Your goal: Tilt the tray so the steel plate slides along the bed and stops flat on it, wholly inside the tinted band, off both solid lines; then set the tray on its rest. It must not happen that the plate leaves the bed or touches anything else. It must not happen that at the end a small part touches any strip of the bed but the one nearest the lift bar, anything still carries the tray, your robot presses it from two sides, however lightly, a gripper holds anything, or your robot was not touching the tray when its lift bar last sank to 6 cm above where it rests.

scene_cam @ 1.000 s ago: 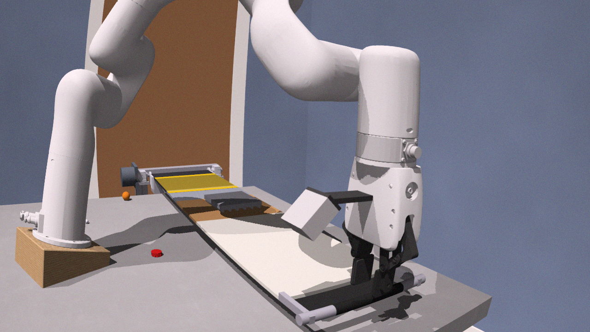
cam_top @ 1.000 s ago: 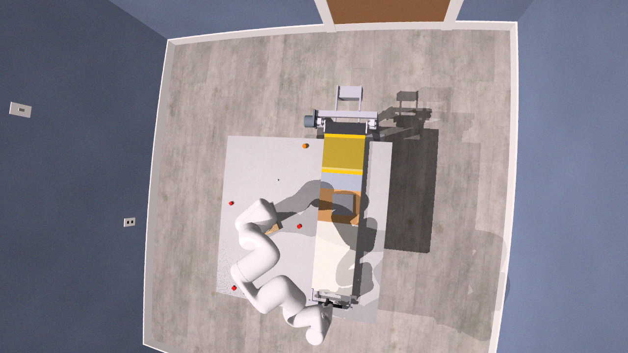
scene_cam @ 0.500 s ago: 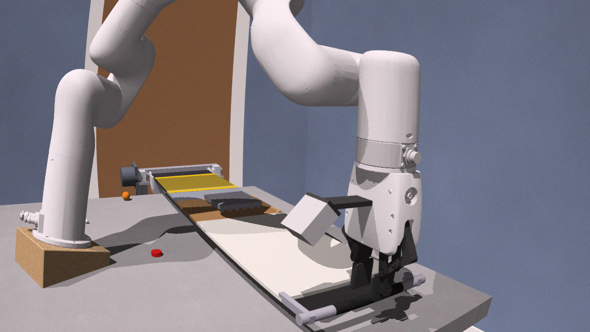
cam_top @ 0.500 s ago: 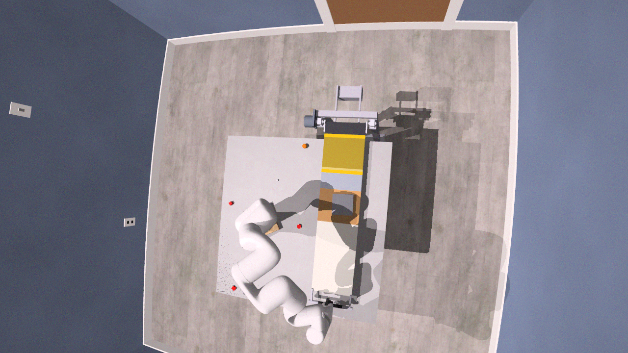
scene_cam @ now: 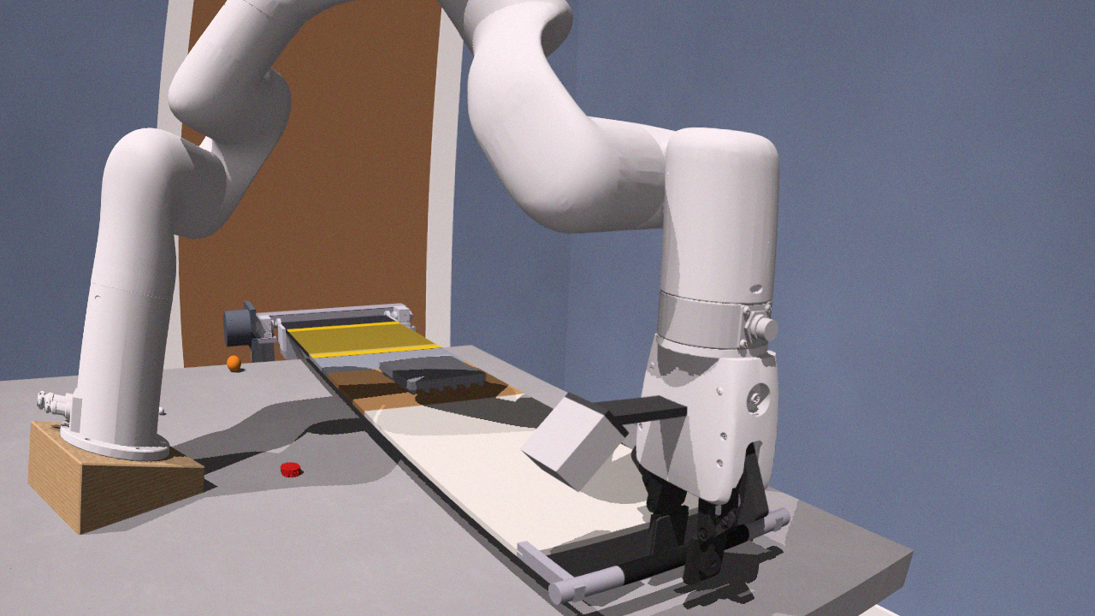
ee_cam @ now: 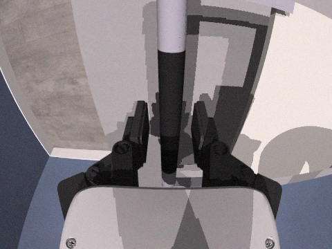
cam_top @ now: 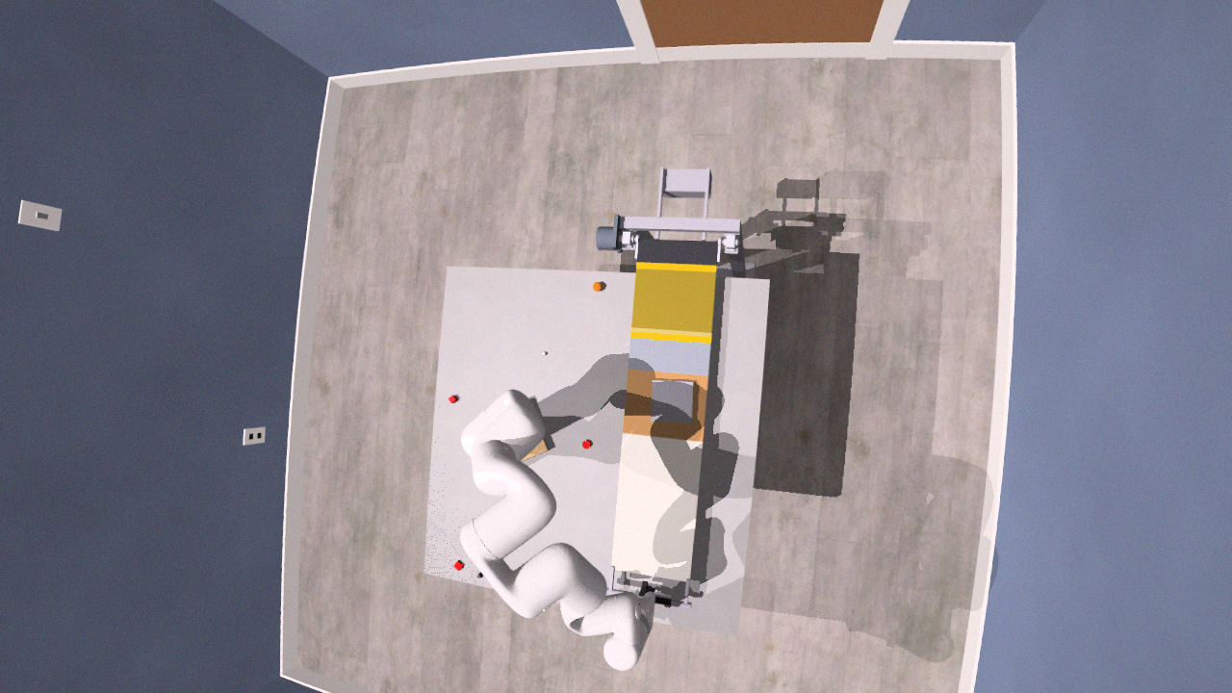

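Observation:
The long tray (cam_top: 650, 517) (scene_cam: 474, 459) lies on the table, hinged at its far end. The dark steel plate (cam_top: 674, 398) (scene_cam: 432, 374) lies flat on an orange-brown patch of the bed, on the near side of the yellow tinted band (cam_top: 673, 305) (scene_cam: 359, 339) and clear of its two solid yellow lines. My gripper (cam_top: 654, 594) (scene_cam: 701, 528) (ee_cam: 170, 114) points down at the near end of the tray. Its fingers straddle the black handle bar (scene_cam: 612, 571) (ee_cam: 171, 88), with a small gap showing on each side in the wrist view.
An orange ball (cam_top: 599, 286) (scene_cam: 233, 362) and red caps (cam_top: 586, 444) (scene_cam: 290, 469) lie on the table left of the tray. The arm's base stands on a wooden block (scene_cam: 99, 475). A hinge motor (cam_top: 613, 237) (scene_cam: 239, 325) sits at the far end. The table's edge (scene_cam: 842, 559) is close by the gripper.

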Tool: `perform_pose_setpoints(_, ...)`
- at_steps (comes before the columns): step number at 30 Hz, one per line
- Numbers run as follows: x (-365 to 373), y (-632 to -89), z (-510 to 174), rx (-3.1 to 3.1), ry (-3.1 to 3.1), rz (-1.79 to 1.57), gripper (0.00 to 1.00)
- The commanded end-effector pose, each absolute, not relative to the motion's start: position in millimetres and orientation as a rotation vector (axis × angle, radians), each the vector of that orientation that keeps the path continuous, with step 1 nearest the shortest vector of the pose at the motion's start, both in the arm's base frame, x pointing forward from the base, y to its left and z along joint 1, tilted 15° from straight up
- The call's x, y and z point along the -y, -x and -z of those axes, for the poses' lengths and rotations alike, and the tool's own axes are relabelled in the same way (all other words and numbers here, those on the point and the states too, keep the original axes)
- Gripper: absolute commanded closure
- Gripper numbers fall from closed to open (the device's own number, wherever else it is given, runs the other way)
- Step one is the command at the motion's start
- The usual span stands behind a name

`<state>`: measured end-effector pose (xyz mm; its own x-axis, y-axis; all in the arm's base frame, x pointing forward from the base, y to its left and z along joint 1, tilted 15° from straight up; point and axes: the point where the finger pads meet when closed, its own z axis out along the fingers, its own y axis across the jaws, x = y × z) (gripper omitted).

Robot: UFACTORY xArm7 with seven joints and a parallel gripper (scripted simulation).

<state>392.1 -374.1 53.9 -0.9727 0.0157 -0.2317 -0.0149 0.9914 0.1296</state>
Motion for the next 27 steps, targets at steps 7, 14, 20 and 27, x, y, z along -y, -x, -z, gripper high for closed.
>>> perform_pose_setpoints(7,374.4,-396.0,-42.2,-2.898,-0.002,-0.185,0.60)
perform_pose_setpoints(14,373.9,-397.0,-38.2,-2.898,-0.002,-0.185,0.60)
perform_pose_setpoints(20,373.8,-397.1,-38.0,-2.898,-0.002,-0.185,0.60)
perform_pose_setpoints(27,373.8,-397.1,-38.0,-2.898,-0.002,-0.185,0.60)
